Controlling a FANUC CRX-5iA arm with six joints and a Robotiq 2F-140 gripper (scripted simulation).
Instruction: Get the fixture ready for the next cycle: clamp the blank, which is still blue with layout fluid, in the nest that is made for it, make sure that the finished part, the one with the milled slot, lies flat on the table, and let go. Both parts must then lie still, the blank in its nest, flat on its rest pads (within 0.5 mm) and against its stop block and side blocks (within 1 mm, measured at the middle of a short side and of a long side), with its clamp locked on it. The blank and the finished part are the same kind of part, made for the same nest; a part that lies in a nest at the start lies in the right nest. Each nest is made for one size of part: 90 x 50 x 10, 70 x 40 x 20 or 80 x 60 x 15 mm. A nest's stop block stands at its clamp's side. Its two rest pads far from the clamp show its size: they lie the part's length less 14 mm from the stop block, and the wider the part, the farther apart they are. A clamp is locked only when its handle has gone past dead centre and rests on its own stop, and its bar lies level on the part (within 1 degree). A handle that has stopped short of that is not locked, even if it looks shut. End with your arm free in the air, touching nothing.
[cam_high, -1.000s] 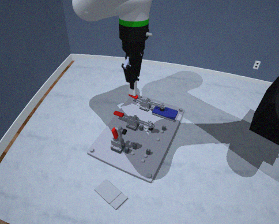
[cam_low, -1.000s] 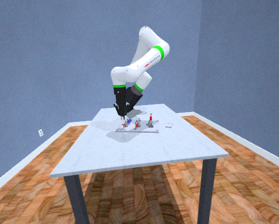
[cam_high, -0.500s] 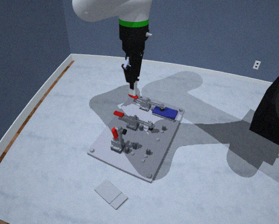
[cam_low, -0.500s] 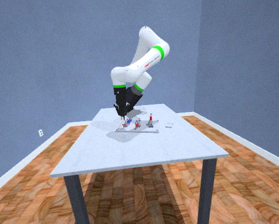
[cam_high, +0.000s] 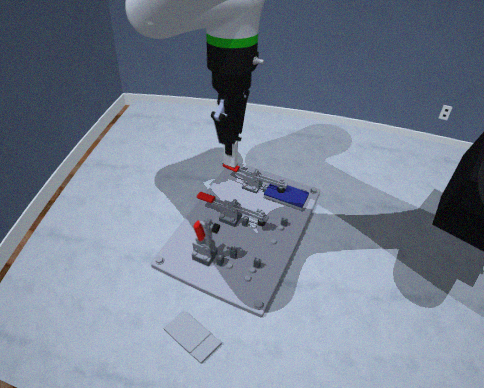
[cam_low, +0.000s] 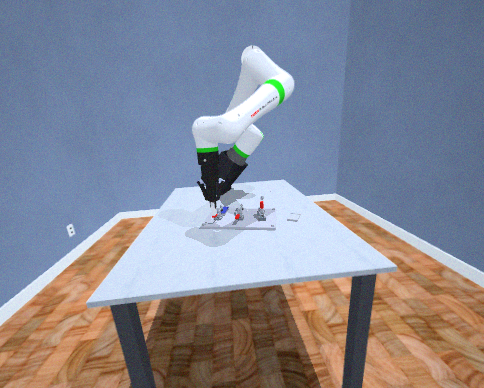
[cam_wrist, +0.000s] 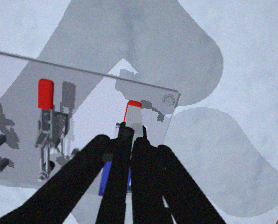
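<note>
The blue blank (cam_high: 286, 195) lies in the far nest of the grey fixture plate (cam_high: 240, 235), with that nest's clamp bar (cam_high: 260, 178) reaching over its near end. The clamp's red handle (cam_high: 230, 168) lies low, pointing away from the blank. My gripper (cam_high: 230, 152) is shut with nothing between its fingers, and its tips stand right on top of this handle. In the wrist view the shut fingers (cam_wrist: 131, 132) sit just behind the red handle tip (cam_wrist: 132, 105), and a strip of the blank (cam_wrist: 105, 179) shows below. The grey finished part (cam_high: 193, 336) with its slot lies flat on the table in front of the plate.
The middle clamp's red handle (cam_high: 205, 197) lies down over an empty nest. The near clamp's handle (cam_high: 199, 231) stands upright. Small stop blocks and rest pads stand across the plate. A dark object (cam_high: 462, 195) stands at the right edge.
</note>
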